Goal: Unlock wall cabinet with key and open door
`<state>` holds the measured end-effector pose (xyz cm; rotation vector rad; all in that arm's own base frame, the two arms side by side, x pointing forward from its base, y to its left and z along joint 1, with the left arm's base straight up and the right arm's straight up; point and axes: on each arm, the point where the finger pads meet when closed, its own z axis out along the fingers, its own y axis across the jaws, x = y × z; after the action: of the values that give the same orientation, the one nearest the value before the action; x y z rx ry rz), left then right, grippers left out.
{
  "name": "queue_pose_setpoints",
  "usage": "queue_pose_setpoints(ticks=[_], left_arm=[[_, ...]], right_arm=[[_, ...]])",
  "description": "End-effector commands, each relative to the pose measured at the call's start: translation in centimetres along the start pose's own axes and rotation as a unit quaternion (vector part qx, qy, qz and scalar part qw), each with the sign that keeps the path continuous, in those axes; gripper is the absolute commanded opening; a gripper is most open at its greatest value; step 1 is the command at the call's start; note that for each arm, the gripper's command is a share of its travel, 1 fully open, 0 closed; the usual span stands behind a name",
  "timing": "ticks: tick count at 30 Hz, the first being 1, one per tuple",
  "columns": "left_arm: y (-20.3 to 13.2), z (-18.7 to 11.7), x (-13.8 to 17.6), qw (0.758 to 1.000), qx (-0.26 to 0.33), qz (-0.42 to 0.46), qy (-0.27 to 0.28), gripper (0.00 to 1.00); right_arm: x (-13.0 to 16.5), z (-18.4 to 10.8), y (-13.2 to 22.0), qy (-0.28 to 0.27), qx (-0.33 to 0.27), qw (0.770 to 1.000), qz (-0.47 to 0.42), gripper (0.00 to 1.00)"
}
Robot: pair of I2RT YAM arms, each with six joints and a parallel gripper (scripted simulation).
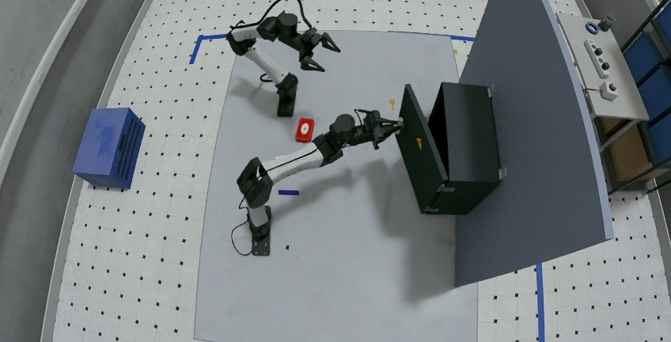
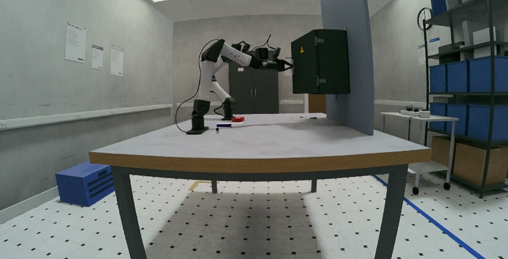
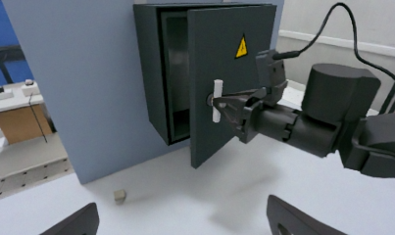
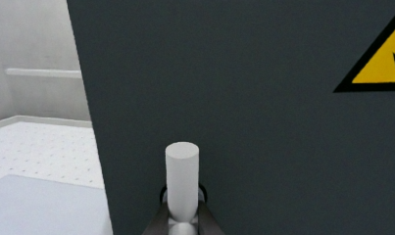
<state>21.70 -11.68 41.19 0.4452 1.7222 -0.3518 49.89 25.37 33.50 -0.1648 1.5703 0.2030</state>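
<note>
The dark cabinet (image 1: 473,136) (image 2: 335,63) (image 3: 152,83) hangs on the upright panel. Its door (image 1: 426,173) (image 2: 304,78) (image 3: 209,44) (image 4: 263,127) stands partly open, by roughly 20 to 30 degrees, with a dark gap on its free side. The key's white bar (image 3: 218,115) (image 4: 182,176) stands upright in the lock near the free edge. My right gripper (image 1: 399,123) (image 2: 292,66) (image 4: 183,210) is shut on the key, at the door's front. My left gripper (image 1: 332,61) (image 3: 183,208) is wide open and empty, well back from the cabinet. Its fingertips are partly cut off in its wrist view.
The blue-grey panel (image 1: 527,150) (image 3: 86,98) rises behind the cabinet. A red box (image 1: 298,137) (image 2: 238,119) and a purple bar (image 1: 288,191) lie near the arm bases. A small yellow piece (image 1: 392,102) lies near the door's free edge, seen from above. A small block (image 3: 119,195) lies near the panel.
</note>
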Motion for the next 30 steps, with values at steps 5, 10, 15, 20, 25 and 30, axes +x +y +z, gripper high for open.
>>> queue_pose_setpoints(ticks=[5, 10, 15, 20, 25, 30], left_arm=[[-0.1, 0.2, 0.0, 1.000, 0.000, -0.005, 0.000, 1.00], [-0.1, 0.2, 0.0, 1.000, 0.000, -0.005, 0.000, 1.00], [-0.1, 0.2, 0.0, 1.000, 0.000, -0.005, 0.000, 1.00], [-0.1, 0.2, 0.0, 1.000, 0.000, -0.005, 0.000, 1.00], [-0.1, 0.2, 0.0, 1.000, 0.000, -0.005, 0.000, 1.00], [-0.1, 0.2, 0.0, 1.000, 0.000, -0.005, 0.000, 1.00]], right_arm=[[-0.3, -2.3, -0.4, 0.000, -0.044, 0.999, 0.003, 0.09], [-0.2, -4.2, -0.8, 0.002, -0.080, 0.997, 0.004, 0.09], [-0.2, -5.8, -1.2, 0.003, -0.111, 0.994, 0.004, 0.09], [0.2, -6.7, -1.5, 0.011, -0.130, 0.991, 0.003, 0.09], [1.6, -6.6, -1.5, 0.026, -0.139, 0.990, 0.002, 0.09], [1.6, -6.6, -1.5, 0.026, -0.139, 0.990, 0.002, 0.09]])
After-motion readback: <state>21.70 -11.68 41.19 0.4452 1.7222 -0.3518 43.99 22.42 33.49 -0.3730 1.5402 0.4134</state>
